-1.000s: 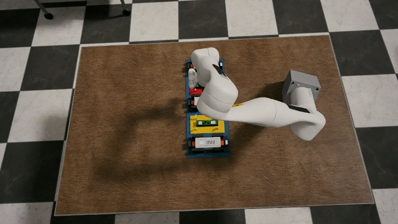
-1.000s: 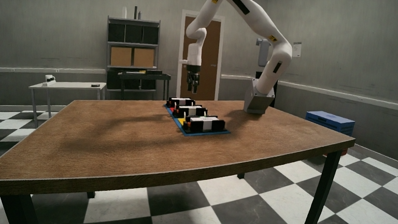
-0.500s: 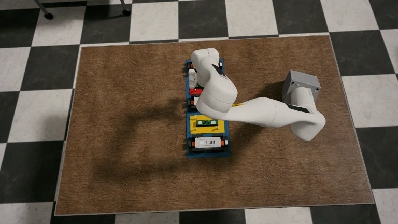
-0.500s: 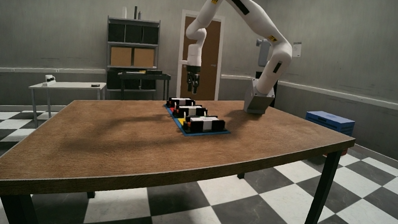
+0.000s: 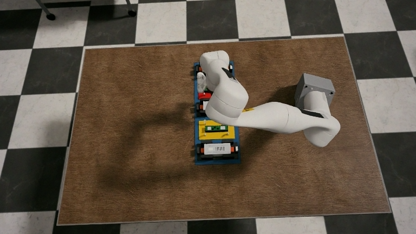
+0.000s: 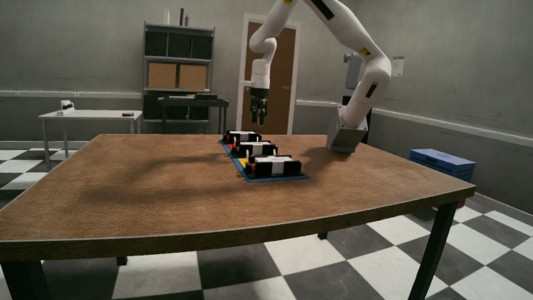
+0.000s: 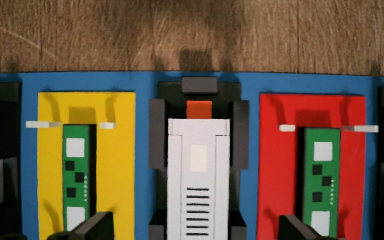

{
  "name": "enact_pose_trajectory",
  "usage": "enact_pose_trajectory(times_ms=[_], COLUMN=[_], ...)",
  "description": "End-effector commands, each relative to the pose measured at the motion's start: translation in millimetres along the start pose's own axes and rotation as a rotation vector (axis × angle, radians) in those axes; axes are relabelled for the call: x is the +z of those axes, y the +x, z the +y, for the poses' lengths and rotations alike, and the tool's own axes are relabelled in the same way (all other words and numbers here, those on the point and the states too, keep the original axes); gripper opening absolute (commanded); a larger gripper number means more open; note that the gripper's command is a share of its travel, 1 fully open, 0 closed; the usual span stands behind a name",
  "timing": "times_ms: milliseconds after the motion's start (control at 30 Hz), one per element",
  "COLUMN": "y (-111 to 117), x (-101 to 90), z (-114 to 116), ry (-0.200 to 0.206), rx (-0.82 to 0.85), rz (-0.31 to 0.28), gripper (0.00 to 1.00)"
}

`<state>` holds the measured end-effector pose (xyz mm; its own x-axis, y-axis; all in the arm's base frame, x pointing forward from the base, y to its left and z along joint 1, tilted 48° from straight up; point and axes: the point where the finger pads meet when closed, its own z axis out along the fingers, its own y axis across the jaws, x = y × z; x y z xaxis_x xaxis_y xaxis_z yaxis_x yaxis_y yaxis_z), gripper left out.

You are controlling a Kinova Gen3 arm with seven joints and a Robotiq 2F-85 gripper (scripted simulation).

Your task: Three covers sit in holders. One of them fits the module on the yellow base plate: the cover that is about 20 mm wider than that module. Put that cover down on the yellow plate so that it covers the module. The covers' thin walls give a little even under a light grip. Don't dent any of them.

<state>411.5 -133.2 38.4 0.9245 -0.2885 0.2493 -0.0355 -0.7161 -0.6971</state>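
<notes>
The yellow plate (image 5: 231,128) (image 7: 117,175) bears a bare green module (image 5: 216,128) (image 7: 70,178) between thin white pins. Three white covers sit in black holders: the near one (image 5: 216,148) (image 6: 275,159) beside the yellow plate, the middle one (image 5: 205,105) (image 6: 255,146) (image 7: 198,172) between the yellow and red plates, and the far one (image 6: 241,135), mostly hidden by the arm in the top view. My gripper (image 6: 257,119) (image 7: 196,227) is open and empty, well above the holders. In the wrist view its fingertips show on either side of the middle cover. I cannot compare the widths of all three covers.
A red plate (image 5: 203,96) (image 7: 280,175) with another green module (image 7: 330,167) and upright pins lies between the middle and far holders. All stand in one row on a blue base strip (image 5: 218,162) (image 6: 275,179) on the wooden table (image 5: 137,157) (image 6: 176,202). The arm hangs over the far half.
</notes>
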Motion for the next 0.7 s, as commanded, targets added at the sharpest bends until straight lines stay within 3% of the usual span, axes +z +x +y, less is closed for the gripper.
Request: enact_pose_trajectory(times_ms=[0,233,467,667], y=[0.5,0.5,0.5,0.4], x=[-0.3,0.7,0.7,1.6], z=[-16.0,-58.0,-58.0,-92.9], ry=[-0.001,-0.001,-0.001,-0.001], rx=[0.000,0.000,0.000,0.000], rz=[0.002,0.002,0.002,0.001], gripper=[1.00,1.00,1.00,1.00])
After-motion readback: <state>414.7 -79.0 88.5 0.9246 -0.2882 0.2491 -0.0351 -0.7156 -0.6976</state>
